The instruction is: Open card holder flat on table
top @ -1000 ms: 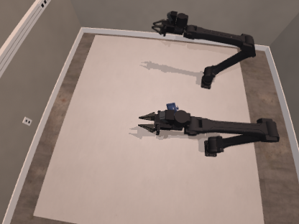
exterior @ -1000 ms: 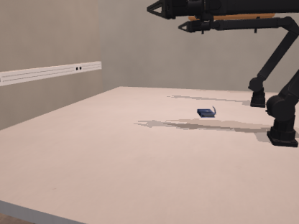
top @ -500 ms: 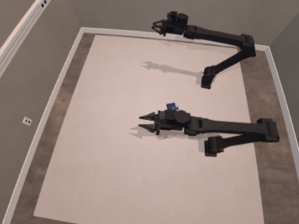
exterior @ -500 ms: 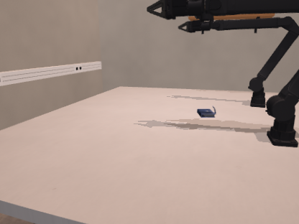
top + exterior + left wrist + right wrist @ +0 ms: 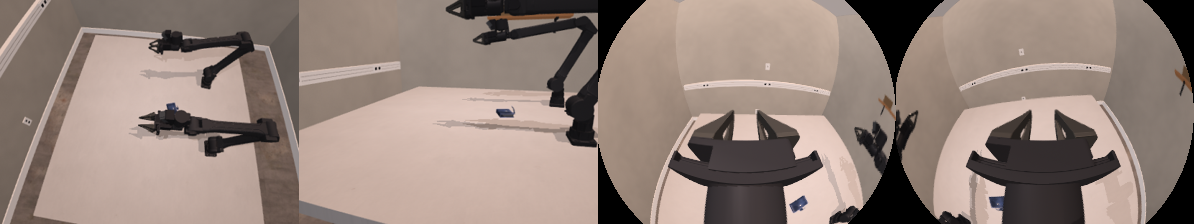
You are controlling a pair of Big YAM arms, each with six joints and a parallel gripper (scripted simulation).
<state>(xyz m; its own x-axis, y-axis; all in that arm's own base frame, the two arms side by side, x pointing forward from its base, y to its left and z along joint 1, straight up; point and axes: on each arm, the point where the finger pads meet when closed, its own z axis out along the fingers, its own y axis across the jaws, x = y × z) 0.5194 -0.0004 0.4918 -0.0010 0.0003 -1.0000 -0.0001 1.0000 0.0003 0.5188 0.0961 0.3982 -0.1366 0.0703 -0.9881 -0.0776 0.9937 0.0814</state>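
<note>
The card holder (image 5: 172, 106) is a small blue case lying on the table between the two arms. It also shows in the exterior view (image 5: 505, 113), where one edge of it stands slightly raised. My left gripper (image 5: 145, 122) hovers high above the table, just ahead of the holder, with its fingers apart and nothing between them. It appears at the top of the exterior view (image 5: 454, 8). My right gripper (image 5: 154, 47) is held high near the table's far edge, fingers apart and empty. The holder is small in the left wrist view (image 5: 798, 204) and the right wrist view (image 5: 997, 201).
The arm bases (image 5: 212, 147) (image 5: 206, 80) stand on the table's right side. A white raised rim (image 5: 54, 97) runs round the table. A white wall rail (image 5: 349, 72) is at the left.
</note>
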